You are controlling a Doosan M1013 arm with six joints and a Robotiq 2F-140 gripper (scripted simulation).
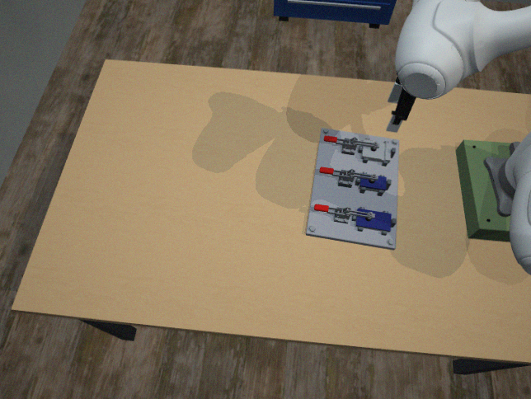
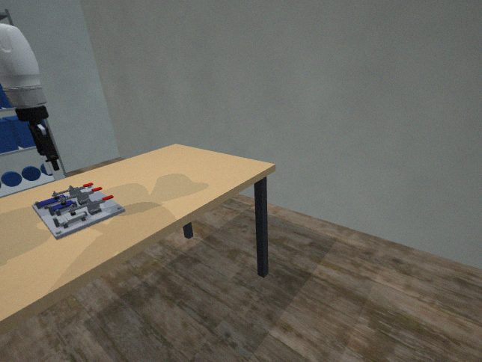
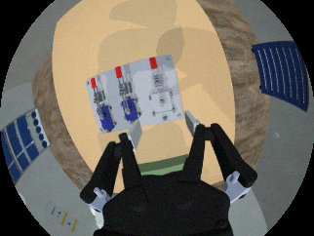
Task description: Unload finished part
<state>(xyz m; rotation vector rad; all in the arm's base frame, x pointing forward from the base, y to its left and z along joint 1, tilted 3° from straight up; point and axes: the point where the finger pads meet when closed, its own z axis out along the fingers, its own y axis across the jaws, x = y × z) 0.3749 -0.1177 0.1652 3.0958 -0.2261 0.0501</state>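
The finished part, a pale metal block, sits in the end nest of the grey fixture plate. A smaller blue blank sits in the middle nest and a larger blue blank in the far nest. Over each part reaches a toggle clamp's arm; the red handles lie low, pointing away from the parts. My gripper is open and empty, above and beside the finished part's end of the plate. The slot and rest pads are too small to judge.
The fixture stands on the wooden table. The green base block stands on the arm's side of the fixture. A blue cabinet stands beyond the table edge. Shelves with blue bins stand behind the arm.
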